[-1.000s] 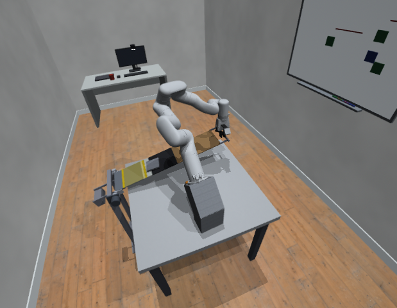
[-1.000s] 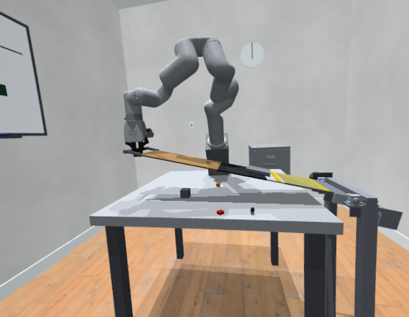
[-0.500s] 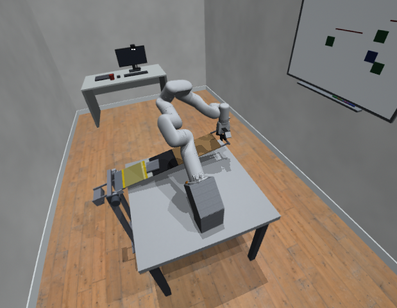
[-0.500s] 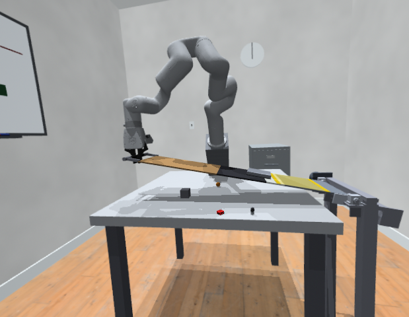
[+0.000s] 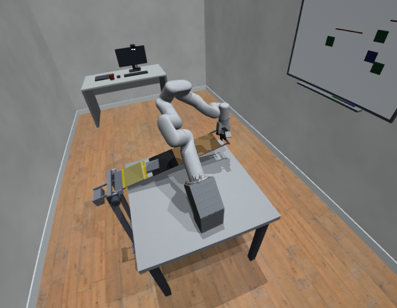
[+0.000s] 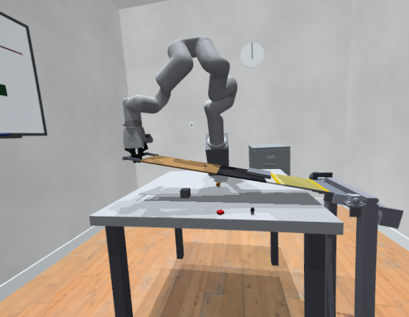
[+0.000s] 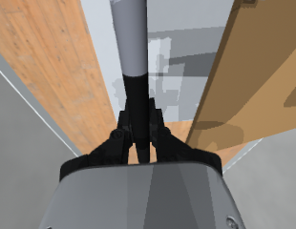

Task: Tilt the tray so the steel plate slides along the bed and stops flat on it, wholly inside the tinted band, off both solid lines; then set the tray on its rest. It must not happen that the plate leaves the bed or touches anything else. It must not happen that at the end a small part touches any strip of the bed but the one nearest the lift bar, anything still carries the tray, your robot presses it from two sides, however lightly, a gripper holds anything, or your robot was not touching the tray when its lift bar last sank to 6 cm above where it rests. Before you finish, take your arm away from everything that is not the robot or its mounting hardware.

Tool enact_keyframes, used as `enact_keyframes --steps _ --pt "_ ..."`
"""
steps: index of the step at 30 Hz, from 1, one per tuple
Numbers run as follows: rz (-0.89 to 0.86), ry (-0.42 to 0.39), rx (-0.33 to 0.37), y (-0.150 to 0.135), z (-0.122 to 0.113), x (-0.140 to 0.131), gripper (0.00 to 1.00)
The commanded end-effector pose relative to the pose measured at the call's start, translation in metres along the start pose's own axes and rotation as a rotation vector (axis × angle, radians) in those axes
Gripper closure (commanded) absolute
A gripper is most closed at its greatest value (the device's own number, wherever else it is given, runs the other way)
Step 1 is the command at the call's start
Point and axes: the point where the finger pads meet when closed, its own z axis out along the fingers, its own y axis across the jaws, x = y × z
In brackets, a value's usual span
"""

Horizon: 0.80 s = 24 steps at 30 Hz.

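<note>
Tray (image 6: pixel 184 164) long and narrow, raised at left end in exterior view, sloping down right toward hinge stand (image 6: pixel 363 205). Tinted band (image 6: pixel 297 181) near low end, between two solid yellow lines. Steel plate (image 6: pixel 259 172) flat on bed, just uphill of band, well right of gripper (image 6: pixel 139 154). Gripper clenched on tray's handle bar (image 7: pixel 134 57).

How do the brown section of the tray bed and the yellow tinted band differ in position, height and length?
The brown section lies at the raised end, beside the gripper that is shut on the tray handle; the yellow tinted band lies at the low end near the pivot stand. The brown section is longer; the band is shorter and edged by two solid yellow lines. Both are parts of one sloping bed.
</note>
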Motion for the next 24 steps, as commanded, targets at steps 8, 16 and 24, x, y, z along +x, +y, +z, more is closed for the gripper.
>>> enact_keyframes --steps 8,16,24 --pt "0.003 -0.001 0.006 0.002 -0.024 0.001 1.00" --pt "0.003 -0.001 0.006 0.002 -0.024 0.001 1.00" --pt "0.003 -0.001 0.006 -0.003 0.002 0.001 1.00"
